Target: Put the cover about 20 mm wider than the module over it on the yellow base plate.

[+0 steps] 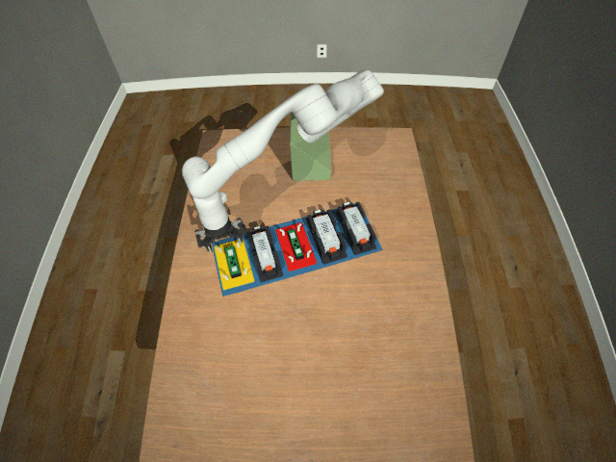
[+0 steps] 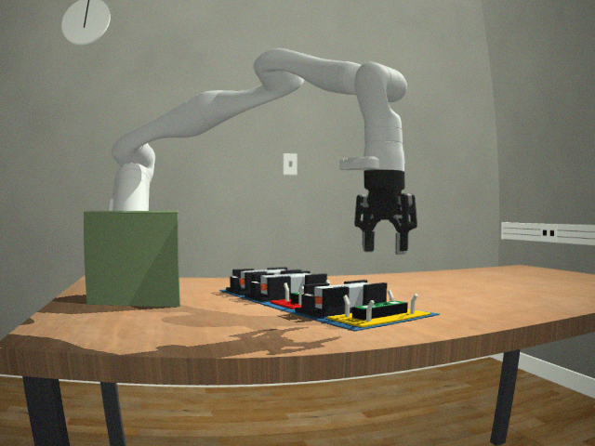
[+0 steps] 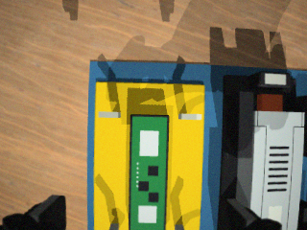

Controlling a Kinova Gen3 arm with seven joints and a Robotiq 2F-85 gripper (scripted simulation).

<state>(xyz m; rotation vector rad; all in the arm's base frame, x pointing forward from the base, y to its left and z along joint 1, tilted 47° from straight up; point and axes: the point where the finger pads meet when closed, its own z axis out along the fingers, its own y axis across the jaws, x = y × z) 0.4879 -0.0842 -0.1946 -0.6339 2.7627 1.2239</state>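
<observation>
A smooth white jointed arm (image 2: 231,103) ends in a black two-fingered hand (image 2: 384,242).

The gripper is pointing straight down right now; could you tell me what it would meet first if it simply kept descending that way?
Most likely the far end of the yellow base plate, near the green module. The open, empty gripper hangs well above them; depth is unclear, so the module might come first.
</observation>
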